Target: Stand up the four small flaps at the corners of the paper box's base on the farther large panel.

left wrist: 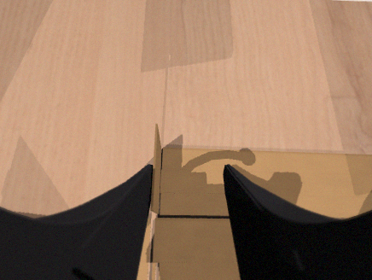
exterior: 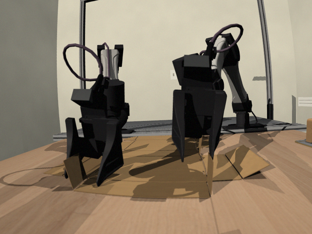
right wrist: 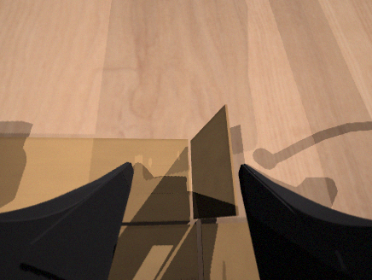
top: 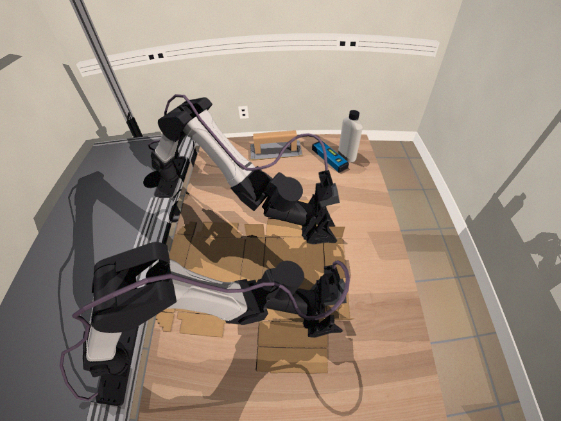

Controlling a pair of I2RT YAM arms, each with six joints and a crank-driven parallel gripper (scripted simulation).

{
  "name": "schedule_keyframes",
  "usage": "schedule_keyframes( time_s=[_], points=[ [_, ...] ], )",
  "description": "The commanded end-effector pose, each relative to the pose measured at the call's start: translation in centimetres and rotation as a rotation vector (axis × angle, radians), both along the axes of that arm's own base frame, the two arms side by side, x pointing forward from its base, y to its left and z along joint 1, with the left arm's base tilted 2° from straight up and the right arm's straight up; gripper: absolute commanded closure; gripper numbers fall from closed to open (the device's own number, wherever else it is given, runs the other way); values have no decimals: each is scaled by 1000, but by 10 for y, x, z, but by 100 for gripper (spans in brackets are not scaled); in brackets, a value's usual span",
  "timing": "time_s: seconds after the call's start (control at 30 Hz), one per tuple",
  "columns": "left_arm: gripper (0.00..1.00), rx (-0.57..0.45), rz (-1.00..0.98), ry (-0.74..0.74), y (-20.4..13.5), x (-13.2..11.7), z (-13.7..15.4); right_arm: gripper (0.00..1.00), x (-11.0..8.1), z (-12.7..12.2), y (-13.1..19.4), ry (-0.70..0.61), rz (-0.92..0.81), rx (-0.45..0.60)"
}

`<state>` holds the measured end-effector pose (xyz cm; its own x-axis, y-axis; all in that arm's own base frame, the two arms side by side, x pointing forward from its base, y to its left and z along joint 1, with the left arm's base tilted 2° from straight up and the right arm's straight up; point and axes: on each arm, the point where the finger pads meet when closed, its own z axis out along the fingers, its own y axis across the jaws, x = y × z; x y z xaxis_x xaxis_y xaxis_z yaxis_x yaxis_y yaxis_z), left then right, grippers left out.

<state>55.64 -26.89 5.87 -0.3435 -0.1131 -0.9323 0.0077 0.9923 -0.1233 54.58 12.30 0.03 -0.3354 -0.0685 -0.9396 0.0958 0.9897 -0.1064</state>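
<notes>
The paper box's base (top: 289, 253) (exterior: 153, 176) lies flat. My left gripper (top: 319, 239) (exterior: 197, 159) (left wrist: 188, 168) is open over its left far corner. The left far flap (exterior: 210, 173) (left wrist: 157, 175) stands nearly upright between the fingers, close against the left one; contact is unclear. The left flap on the robot's side (top: 254, 230) (exterior: 200, 145) looks raised. My right gripper (top: 325, 331) (exterior: 81, 181) (right wrist: 186, 166) is open around the right far flap (exterior: 73, 172) (right wrist: 212, 166), which leans outward near the right finger. The fourth flap is hidden.
The right side panels (top: 292, 335) lie low beside the base. The left side's outer panel (exterior: 246, 161) is tilted up. A wooden-handled tool (top: 275, 137), a blue level (top: 330, 156) and a white bottle (top: 350, 138) stand at the table's left side.
</notes>
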Motion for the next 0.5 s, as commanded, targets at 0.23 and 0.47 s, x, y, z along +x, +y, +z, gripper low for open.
schedule_keyframes(
  time_s=[0.23, 0.47],
  points=[
    [49, -24, 2, -48, 3, 1, 26, 19, -7, -13, -3, 35, 4, 83],
    [49, -25, -18, -49, -7, 8, 22, 19, -4, -1, -9, 13, 36, 102]
  ],
)
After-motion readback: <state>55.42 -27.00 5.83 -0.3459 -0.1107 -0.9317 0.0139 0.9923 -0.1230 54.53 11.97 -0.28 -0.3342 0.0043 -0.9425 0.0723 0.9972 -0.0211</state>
